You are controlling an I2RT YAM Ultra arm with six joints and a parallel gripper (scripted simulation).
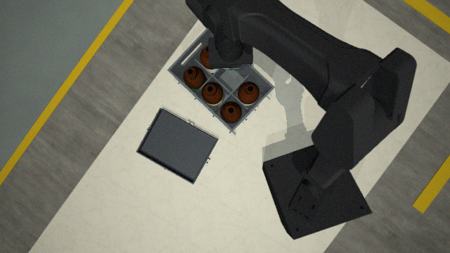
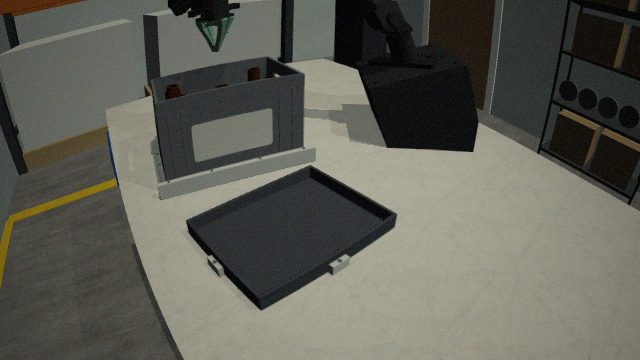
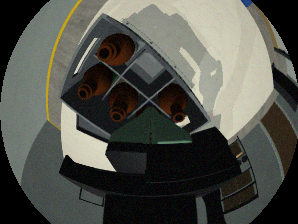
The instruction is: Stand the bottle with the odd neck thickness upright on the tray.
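The grey crate (image 1: 261,85) (image 2: 290,120) (image 3: 75,93) holds five brown bottles, upright in separate compartments. In the top view they are one bottle (image 1: 207,57) partly under the arm, one at the left (image 1: 194,78), one in the middle (image 1: 212,94), one at the near corner (image 1: 230,113) and one at the right (image 1: 248,93). The wrist view shows four; the fingers hide the fifth. I cannot tell a differing neck. My gripper (image 2: 215,49) (image 3: 150,110) is shut and empty, pointing down above the crate. The dark tray (image 1: 176,145) (image 2: 295,230) has nothing on it.
One crate compartment (image 1: 230,78) (image 3: 149,68) is empty. The crate walls stand high around the bottles, whose necks barely show over the rim in the exterior view. The tray lies close beside the crate. The arm's base (image 1: 327,200) (image 2: 425,110) stands on the table.
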